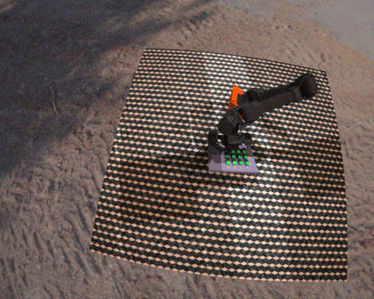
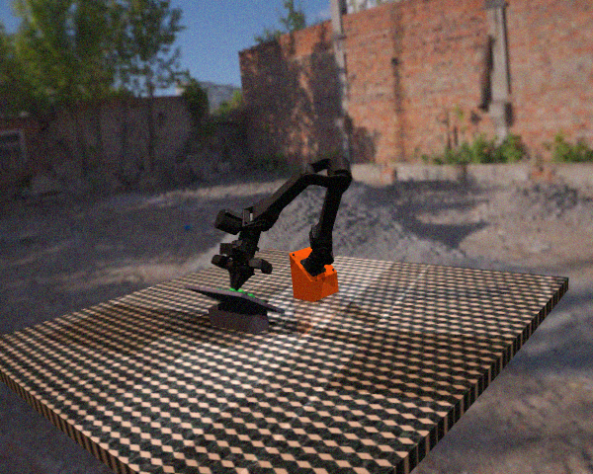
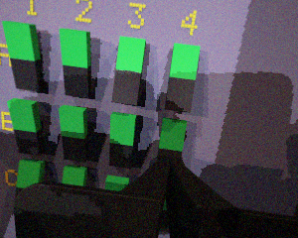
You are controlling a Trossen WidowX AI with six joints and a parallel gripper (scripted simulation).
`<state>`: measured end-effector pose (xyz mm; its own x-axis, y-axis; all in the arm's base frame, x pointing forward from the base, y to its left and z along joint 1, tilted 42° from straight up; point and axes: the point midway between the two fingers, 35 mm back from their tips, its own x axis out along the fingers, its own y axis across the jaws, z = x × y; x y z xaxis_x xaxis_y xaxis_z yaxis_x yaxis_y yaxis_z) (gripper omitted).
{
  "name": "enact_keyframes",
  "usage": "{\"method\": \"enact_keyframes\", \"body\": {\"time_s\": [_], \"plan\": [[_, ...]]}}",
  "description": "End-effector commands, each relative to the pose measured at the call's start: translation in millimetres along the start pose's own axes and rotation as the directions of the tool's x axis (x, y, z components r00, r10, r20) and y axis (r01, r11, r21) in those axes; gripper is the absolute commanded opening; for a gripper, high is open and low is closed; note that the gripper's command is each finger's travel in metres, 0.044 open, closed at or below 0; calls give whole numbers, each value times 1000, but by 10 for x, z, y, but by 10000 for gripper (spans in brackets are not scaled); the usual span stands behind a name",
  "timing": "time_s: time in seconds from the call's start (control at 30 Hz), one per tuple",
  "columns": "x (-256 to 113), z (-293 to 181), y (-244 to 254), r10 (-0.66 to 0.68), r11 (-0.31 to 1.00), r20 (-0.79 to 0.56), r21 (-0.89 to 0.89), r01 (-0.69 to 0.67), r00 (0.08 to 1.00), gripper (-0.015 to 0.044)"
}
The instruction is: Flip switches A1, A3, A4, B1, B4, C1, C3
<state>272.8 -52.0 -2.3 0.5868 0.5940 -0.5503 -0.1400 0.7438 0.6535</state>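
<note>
The tilted purple-grey panel (image 1: 214, 166) (image 2: 205, 290) (image 3: 268, 40) bears rows of green-and-black switches. In the wrist view, A1 (image 3: 21, 42), A2 (image 3: 75, 49), A3 (image 3: 131, 55) and A4 (image 3: 185, 61) show whole; B1 (image 3: 24, 115), B2 (image 3: 73, 121) and B3 (image 3: 123, 129) lie below. My gripper (image 2: 236, 288) (image 3: 170, 153) is shut and empty, its tips at the lower part of B4 (image 3: 173, 134); contact is unclear. C1 (image 3: 30, 174), C2 (image 3: 74, 176) and C3 (image 3: 117, 182) are partly hidden by the fingers, C4 almost wholly. I cannot tell each switch's tilt surely.
An orange block (image 1: 234, 98) (image 2: 314, 287) stands by the arm's base, behind the gripper from the panel. The panel rests on a dark stand (image 2: 235, 320) on the patterned table top (image 1: 167, 199) (image 2: 306, 398). The arm's shadow falls across the panel.
</note>
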Motion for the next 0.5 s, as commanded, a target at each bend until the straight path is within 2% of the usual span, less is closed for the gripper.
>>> {"method": "enact_keyframes", "body": {"time_s": [0.0,0.47], "plan": [[12,-10,-6,-2,1000,-3,6,2,1000,0],[31,-11,-5,-2,1000,-3,6,2,1000,0]]}}
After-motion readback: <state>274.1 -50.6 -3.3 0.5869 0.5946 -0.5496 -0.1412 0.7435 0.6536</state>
